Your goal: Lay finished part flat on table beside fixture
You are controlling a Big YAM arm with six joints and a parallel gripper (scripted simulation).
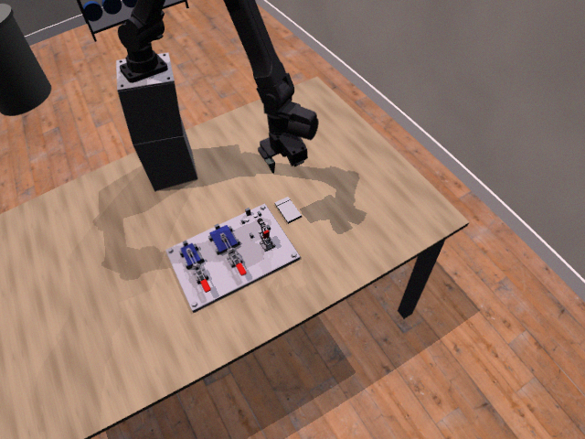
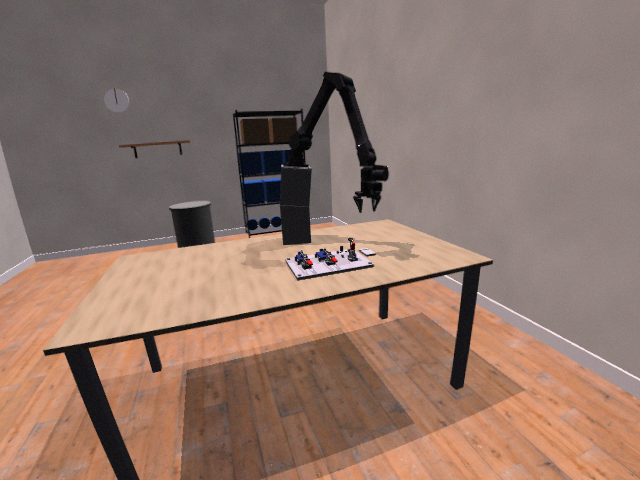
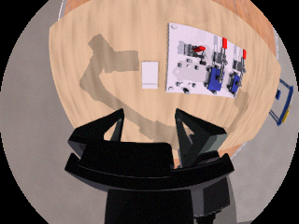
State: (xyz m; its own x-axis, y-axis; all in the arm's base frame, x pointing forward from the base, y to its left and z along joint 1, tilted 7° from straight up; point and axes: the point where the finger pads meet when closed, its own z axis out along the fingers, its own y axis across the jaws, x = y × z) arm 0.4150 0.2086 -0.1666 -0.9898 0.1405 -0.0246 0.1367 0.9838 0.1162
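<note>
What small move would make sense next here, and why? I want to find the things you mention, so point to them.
Probably just hold the open tool (image 1: 282, 165) (image 2: 367, 205) (image 3: 149, 112) where it is, well above the table: the slotted part (image 1: 288, 210) (image 2: 367, 252) (image 3: 149, 74) lies flat beside the fixture plate (image 1: 279, 255) (image 2: 310, 271) (image 3: 174, 42), and both blue blanks (image 1: 223, 237) (image 3: 216, 80) sit under their clamps.
</note>
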